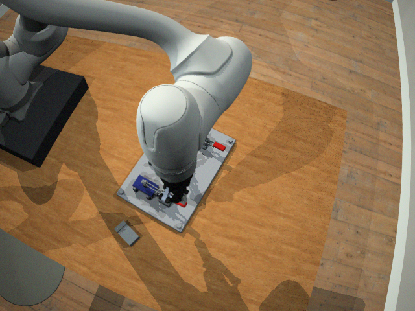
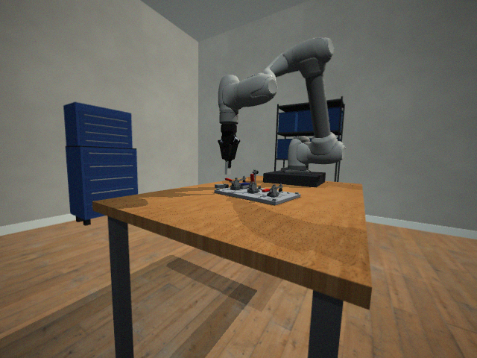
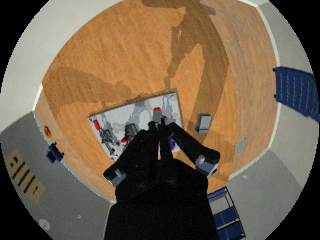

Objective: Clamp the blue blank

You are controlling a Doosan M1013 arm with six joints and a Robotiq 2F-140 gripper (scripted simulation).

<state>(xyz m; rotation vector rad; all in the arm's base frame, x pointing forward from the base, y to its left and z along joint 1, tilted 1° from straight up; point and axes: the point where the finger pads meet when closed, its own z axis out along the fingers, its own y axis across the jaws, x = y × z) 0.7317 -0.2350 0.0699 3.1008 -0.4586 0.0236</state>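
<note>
The blue blank (image 1: 144, 188) lies in the nest at the near-left end of the grey fixture plate, with a clamp bar (image 1: 147, 185) across it. That clamp's red handle (image 1: 181, 203) lies low beside the nest. My gripper (image 1: 166, 199) is shut with nothing between its fingers, and hangs well above this clamp, as the exterior view shows (image 2: 226, 168). The grey finished part (image 1: 126, 232) with its milled slot lies flat on the table, off the plate's near-left side. It also shows in the wrist view (image 3: 204, 123).
Another clamp with a red handle (image 1: 218, 146) stands at the plate's far end. A third clamp's handle (image 2: 253, 177) stands upright mid-plate; my arm hides it from above. The black robot base (image 1: 36, 113) is at the left. A blue cabinet (image 2: 100, 157) stands beyond the table.
</note>
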